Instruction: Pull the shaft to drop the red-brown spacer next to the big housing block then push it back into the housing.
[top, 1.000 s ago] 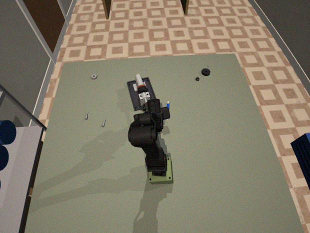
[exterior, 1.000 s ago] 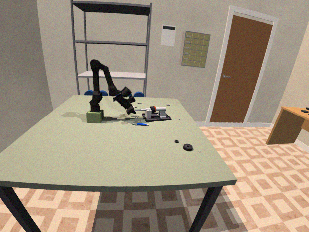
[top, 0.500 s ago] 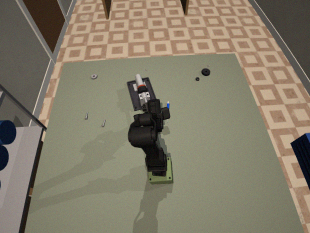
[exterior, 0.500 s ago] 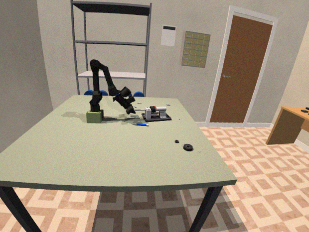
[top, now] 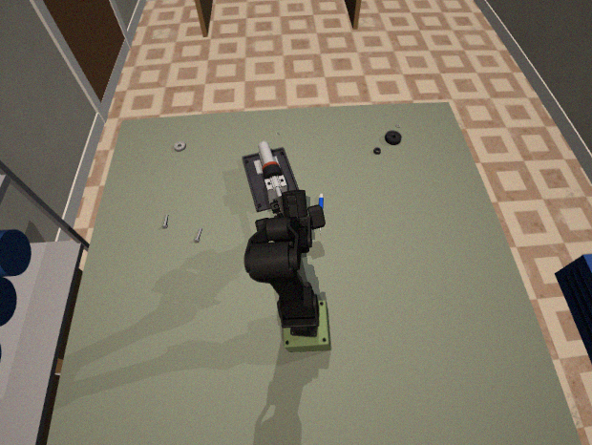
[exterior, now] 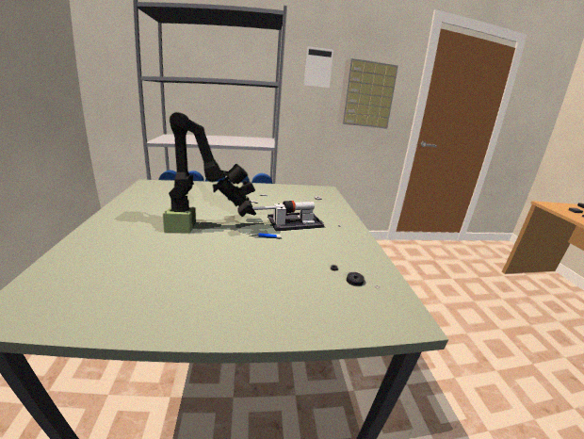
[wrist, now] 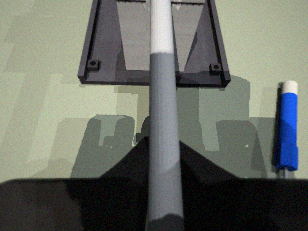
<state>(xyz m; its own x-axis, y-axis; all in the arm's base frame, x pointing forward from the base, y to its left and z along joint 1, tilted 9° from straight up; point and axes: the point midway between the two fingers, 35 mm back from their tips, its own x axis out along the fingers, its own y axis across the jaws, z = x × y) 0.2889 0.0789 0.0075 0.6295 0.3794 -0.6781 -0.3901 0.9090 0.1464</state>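
The grey shaft (wrist: 163, 124) runs from my fingers toward the dark baseplate (top: 269, 178), which carries the two light blocks. My gripper (exterior: 249, 208) is shut on the near end of the shaft, just off the plate's near edge. In the side view the shaft (exterior: 265, 206) sticks out of the small block (exterior: 280, 217) toward me. The red-brown spacer (top: 271, 162) sits on the shaft next to the big housing block (top: 264, 151); it also shows in the side view (exterior: 289, 204). My fingertips are hidden in the wrist view.
A blue-and-white pen-like tool (wrist: 287, 125) lies on the table right of the shaft. Two screws (top: 164, 221) and a washer (top: 179, 144) lie on the left. Two black round parts (top: 391, 137) lie at the far right.
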